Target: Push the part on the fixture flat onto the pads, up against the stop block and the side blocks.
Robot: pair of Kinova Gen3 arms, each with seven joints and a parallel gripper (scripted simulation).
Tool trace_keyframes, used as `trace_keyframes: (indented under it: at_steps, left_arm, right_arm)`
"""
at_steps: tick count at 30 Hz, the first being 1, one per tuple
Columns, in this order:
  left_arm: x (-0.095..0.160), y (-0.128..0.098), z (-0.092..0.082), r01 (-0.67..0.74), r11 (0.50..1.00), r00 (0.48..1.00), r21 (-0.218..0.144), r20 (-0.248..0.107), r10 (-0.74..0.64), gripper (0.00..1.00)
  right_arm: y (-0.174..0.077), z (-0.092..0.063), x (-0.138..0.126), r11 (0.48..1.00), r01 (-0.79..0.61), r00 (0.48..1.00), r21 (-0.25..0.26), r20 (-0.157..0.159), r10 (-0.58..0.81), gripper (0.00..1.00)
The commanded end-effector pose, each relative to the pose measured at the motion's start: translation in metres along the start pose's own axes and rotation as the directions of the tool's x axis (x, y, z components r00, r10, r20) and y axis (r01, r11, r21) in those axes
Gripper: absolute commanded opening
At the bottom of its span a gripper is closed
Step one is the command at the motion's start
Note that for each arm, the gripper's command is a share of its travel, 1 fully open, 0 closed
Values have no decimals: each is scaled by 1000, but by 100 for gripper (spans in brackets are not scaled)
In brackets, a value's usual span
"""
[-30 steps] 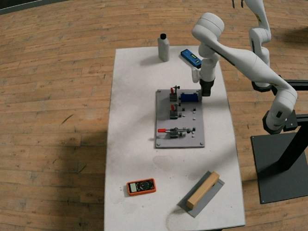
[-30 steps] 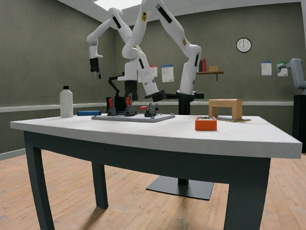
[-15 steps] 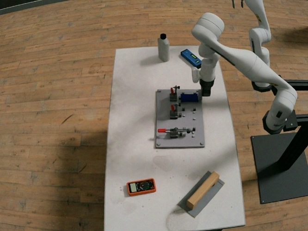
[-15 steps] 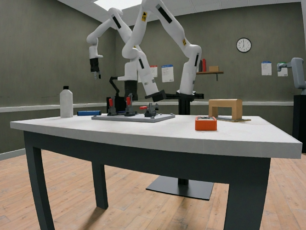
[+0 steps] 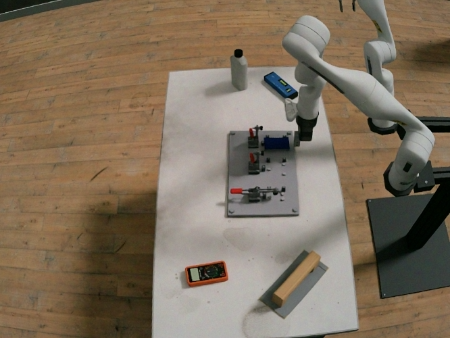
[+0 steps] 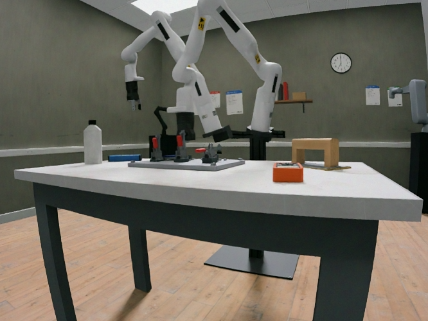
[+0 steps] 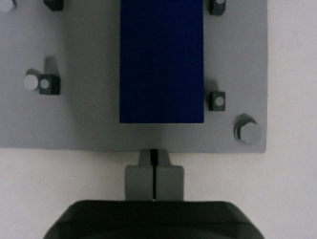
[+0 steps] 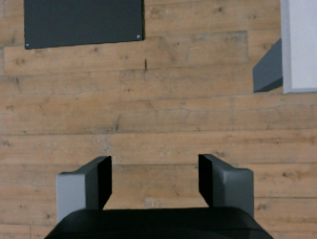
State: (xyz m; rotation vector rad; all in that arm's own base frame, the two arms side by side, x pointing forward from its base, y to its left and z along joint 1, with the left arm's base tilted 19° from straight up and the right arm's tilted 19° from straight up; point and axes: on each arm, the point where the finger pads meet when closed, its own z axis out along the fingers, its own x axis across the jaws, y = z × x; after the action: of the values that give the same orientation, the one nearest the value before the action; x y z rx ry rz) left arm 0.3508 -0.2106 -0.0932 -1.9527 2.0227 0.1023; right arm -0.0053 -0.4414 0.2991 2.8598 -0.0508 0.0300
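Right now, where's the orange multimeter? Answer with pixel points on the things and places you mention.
In the top view, the orange multimeter (image 5: 207, 273) (image 6: 288, 173) lies toward the table's lower left, left of the wooden-handled trowel (image 5: 296, 279) (image 6: 315, 151).

Left gripper (image 5: 296, 138) (image 6: 186, 137) (image 7: 154, 151): one, shifted slightly since the earlier top views, from close at the end of the blue part (image 5: 276, 143) (image 6: 169, 155) (image 7: 162, 62) to a little farther out, a visible gap now between. Left arm (image 5: 363, 87) (image 6: 184, 74): one, wrist and elbow slightly displaced with it.
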Motion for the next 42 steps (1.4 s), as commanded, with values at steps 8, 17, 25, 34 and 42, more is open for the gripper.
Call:
trace_keyframes:
  at_steps: [8, 17, 25, 34, 42]
  left_arm:
    - [1, 1, -5, -1, 1000, 1000, 10, -9, 2, 0]
    - [0, 3, -23, -7, 1000, 1000, 3, -7, 7, 0]
    - [0, 3, -42, 0, 1000, 1000, 3, -8, 0, 0]
    - [1, 2, -41, -3, 1000, 1000, 6, -7, 3, 0]
    - [0, 4, -41, -4, 1000, 1000, 3, -5, 4, 0]
  right_arm:
    - [0, -1, 0, 1000, 0, 1000, -2, 0, 0, 100]
    - [0, -1, 0, 1000, 0, 1000, -2, 0, 0, 100]
    - [0, -1, 0, 1000, 0, 1000, -2, 0, 0, 100]
    - [0, -1, 0, 1000, 0, 1000, -2, 0, 0, 100]
    - [0, -1, 0, 1000, 0, 1000, -2, 0, 0, 100]
